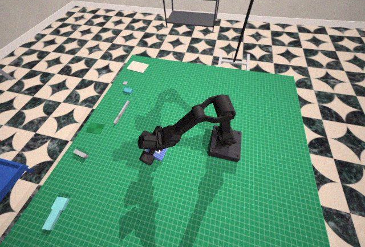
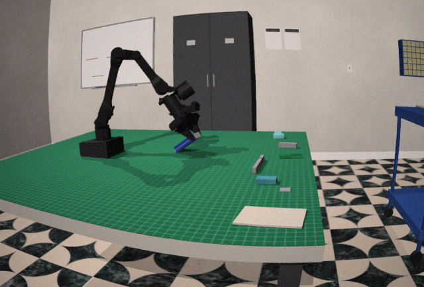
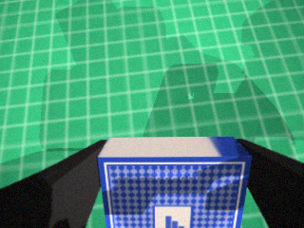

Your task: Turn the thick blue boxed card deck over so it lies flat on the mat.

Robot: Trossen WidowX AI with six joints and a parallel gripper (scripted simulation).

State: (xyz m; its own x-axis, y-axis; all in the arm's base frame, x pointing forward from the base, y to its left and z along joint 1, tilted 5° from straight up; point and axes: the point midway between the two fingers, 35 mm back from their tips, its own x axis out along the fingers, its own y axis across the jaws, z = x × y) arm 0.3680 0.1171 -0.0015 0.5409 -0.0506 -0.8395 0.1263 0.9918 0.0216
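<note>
Before me spreads a green gridded mat [image 1: 265,179] [image 2: 136,201] [image 3: 28,95], and on it lie a cream panel [image 1: 137,67] [image 2: 270,217], a long grey bar [image 1: 121,112] [image 2: 258,164], a small blue block [image 1: 127,90] [image 2: 266,179] and a pale turquoise piece [image 1: 56,212] [image 2: 278,135].

Blue boxed deck [image 3: 173,187] btwn my gripper's [image 3: 173,176] fingers, bottom ctr of frame (pale edge up top, patterned face toward me); green gridded mat [image 3: 104,111] behind, w/ shadows across.
</note>
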